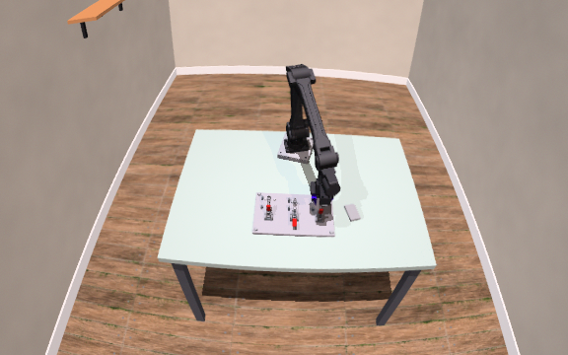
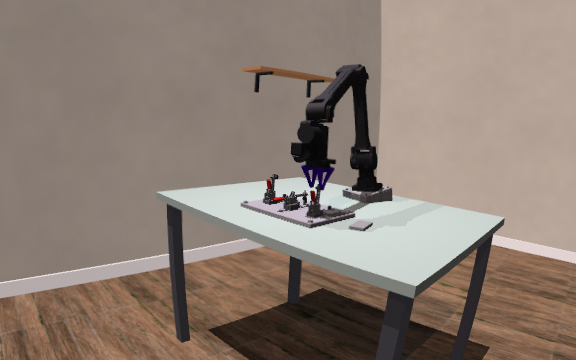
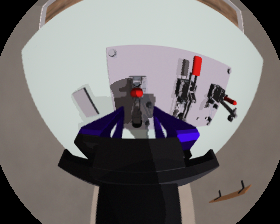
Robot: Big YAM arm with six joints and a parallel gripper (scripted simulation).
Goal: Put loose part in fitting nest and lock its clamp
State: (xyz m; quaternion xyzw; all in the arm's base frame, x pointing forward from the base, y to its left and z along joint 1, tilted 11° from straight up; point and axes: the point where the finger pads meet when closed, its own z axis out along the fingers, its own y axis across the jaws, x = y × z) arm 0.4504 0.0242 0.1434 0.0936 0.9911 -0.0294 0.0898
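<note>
Blue-fingered and partly spread, the black parallel gripper [image 2: 317, 180] hangs over the right-hand end of the pale lilac rectangular fixture plate [image 1: 284, 228], pinching nothing. In the exterior view its fingers [image 2: 310, 176] point down, with their tips just above the upright red handle of the nearest toggle clamp [image 2: 313, 196]. In the wrist view that red-tipped handle [image 3: 136, 94] appears between the two fingers, above the grey nest beneath it; whether the fingers touch the handle cannot be told.

Beside the plate, on the gripper's side and apart from the plate's edge, the loose flat grey rectangular part [image 1: 352, 212] lies on the pale green table top [image 1: 225, 163].

Two more clamps stand on the plate. The middle clamp [image 1: 294, 217] has its red handle lying low toward the plate's front edge. The far-left clamp [image 1: 268, 209] shows a red handle standing up.

Behind the plate, the black six-joint arm [image 1: 309, 113] rises from a grey square base plate [image 1: 284, 157]. An orange wooden wall shelf [image 1: 96, 11] hangs on the grey wall.
</note>
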